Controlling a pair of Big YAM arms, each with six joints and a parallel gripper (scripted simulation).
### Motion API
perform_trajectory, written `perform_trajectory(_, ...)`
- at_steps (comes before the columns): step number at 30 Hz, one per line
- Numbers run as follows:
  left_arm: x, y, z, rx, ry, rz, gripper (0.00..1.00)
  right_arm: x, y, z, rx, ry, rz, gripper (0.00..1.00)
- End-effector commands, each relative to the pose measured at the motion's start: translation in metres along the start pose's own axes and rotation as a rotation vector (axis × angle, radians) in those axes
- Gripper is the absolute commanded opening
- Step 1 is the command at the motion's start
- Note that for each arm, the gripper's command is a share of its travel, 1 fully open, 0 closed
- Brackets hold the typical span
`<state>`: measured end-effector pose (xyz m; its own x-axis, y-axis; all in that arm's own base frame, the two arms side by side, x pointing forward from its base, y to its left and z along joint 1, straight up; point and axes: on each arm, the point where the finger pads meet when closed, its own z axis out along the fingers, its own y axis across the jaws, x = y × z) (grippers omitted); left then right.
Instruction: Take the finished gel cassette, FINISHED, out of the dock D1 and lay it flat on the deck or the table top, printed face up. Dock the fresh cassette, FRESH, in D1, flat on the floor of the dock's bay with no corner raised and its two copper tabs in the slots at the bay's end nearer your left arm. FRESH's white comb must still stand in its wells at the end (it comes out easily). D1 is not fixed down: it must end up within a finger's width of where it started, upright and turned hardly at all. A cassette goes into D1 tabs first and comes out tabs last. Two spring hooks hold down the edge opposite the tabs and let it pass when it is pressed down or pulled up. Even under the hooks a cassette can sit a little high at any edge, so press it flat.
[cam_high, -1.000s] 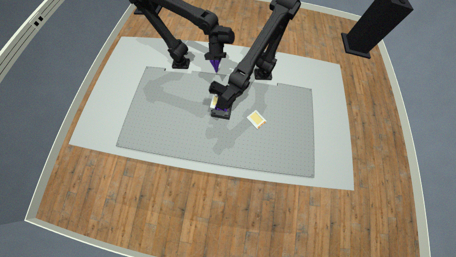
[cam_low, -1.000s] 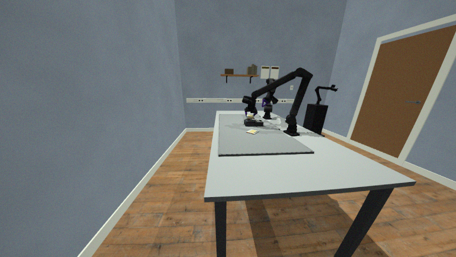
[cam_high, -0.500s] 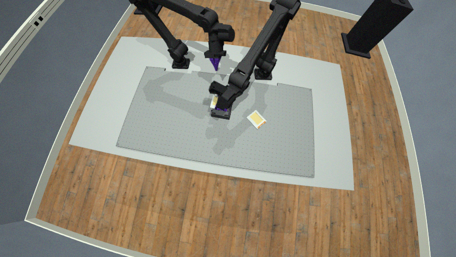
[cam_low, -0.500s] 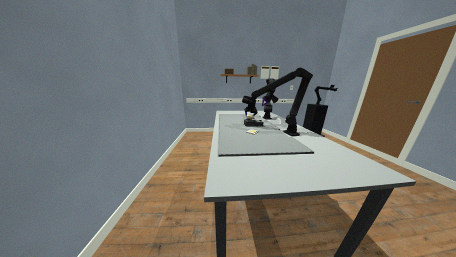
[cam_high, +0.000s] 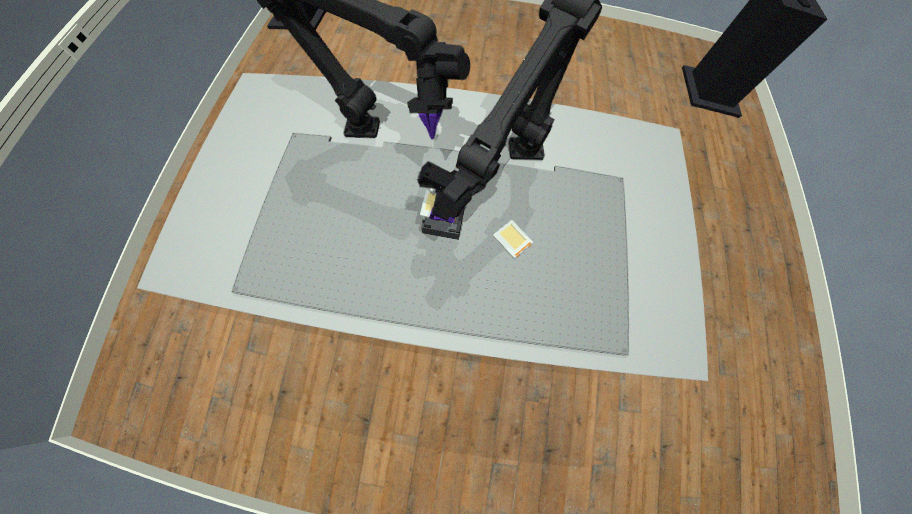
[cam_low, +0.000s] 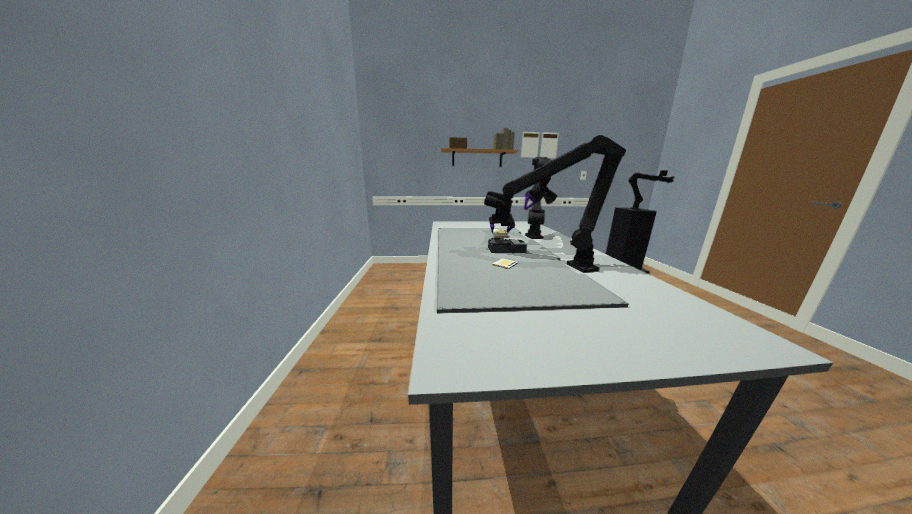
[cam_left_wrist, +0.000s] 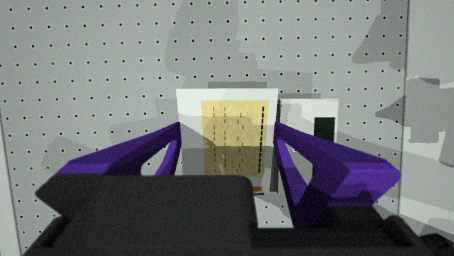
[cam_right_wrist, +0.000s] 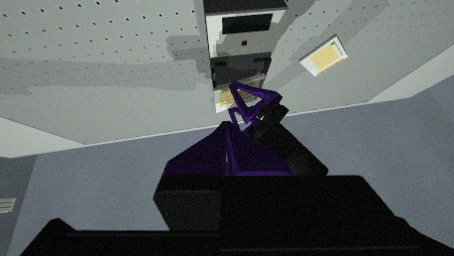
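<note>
My left gripper (cam_high: 441, 217) (cam_low: 501, 228) (cam_left_wrist: 227, 128) is shut on FINISHED (cam_high: 429, 204) (cam_low: 500, 233) (cam_left_wrist: 235, 137), across its width, over or beside the bay of D1 (cam_high: 440, 230) (cam_low: 509, 247) (cam_right_wrist: 240, 74). FINISHED's yellow gel with green bands faces up; a copper tab shows at its lower edge in the left wrist view. The bay is partly hidden. FRESH (cam_high: 512, 238) (cam_low: 504, 263) (cam_right_wrist: 325, 55) lies on the deck, turned at an angle, gel up; its comb is too small to make out. My right gripper (cam_high: 432, 136) (cam_right_wrist: 226, 127) is shut and empty, raised near the deck's arm-side edge.
D1's white panel with a dark screen (cam_left_wrist: 324, 128) (cam_right_wrist: 246, 23) stands beside the held cassette. The grey perforated deck (cam_high: 357, 274) (cam_low: 510, 293) lies on the white table (cam_high: 664, 255). The left arm reaches over D1, close to the right gripper.
</note>
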<state>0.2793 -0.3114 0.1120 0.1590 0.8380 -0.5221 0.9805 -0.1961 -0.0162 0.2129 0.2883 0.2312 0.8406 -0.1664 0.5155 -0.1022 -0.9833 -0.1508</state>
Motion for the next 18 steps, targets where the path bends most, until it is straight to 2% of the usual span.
perform_trajectory(1, -0.005, 0.005, -0.004, -0.022, -0.013, 0.014, 0.00, 0.020, -0.018, -0.033, 0.072, 0.024, 0.032, 0.00)
perform_trajectory(18, -0.005, 0.005, -0.004, -0.022, -0.013, 0.014, 0.00, 0.027, -0.020, -0.045, 0.073, 0.025, 0.030, 0.00)
